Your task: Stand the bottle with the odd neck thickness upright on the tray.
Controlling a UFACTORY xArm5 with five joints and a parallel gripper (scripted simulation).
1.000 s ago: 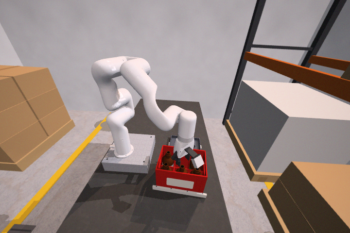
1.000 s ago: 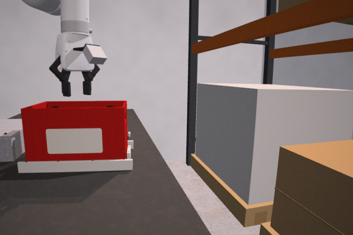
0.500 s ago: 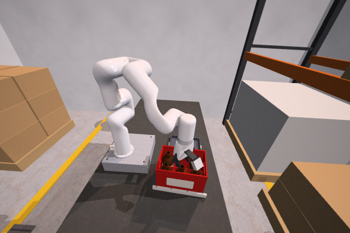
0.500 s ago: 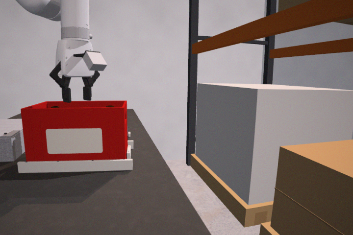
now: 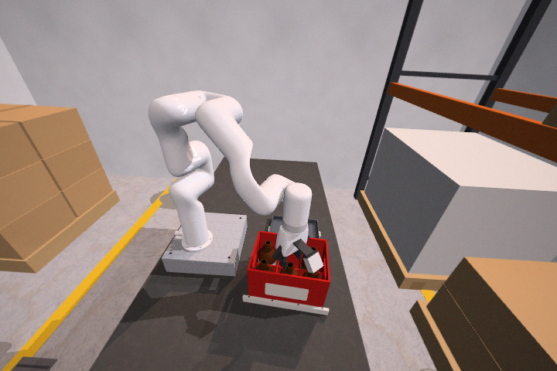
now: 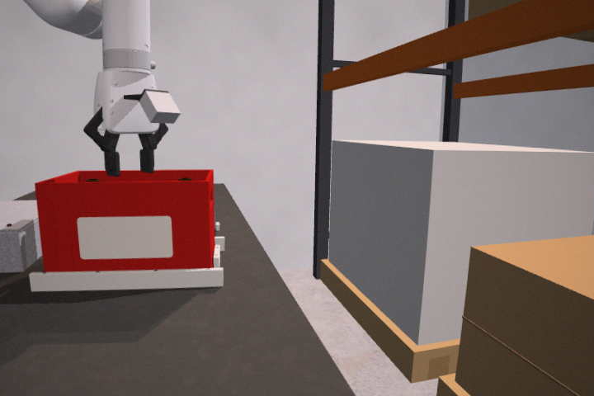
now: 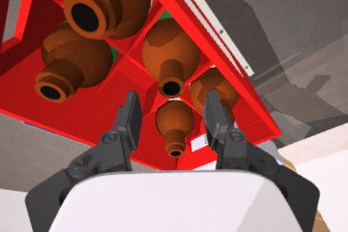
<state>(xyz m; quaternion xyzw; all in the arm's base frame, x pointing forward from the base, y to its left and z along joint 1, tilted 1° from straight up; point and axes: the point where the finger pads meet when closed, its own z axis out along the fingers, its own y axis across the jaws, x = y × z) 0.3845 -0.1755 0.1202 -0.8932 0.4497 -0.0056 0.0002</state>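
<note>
Stacked brown cartons (image 5: pixel 38 175), 1 grey-white block (image 5: pixel 498 219) (image 6: pixel 508 223) and, seemingly, 1 orange-beamed rack (image 5: pixel 386 100) (image 6: pixel 324 139).

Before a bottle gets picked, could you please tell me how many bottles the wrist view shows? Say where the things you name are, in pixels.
5: all brown bottles (image 7: pixel 174 118) stand in separate compartments of the red crate (image 5: pixel 288 286) (image 6: pixel 124 200) (image 7: pixel 13 99).

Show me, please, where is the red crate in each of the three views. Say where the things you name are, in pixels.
Top: the red crate (image 5: pixel 261 285) (image 6: pixel 59 223) (image 7: pixel 220 60) is right of centre, low.
Exterior: left side, about middle height.
Wrist: upper left and centre, seen from above, beyond the gripper (image 5: pixel 289 262) (image 6: pixel 129 172) (image 7: pixel 172 102).
Shared landmark: the gripper's two dark fingers.
</note>
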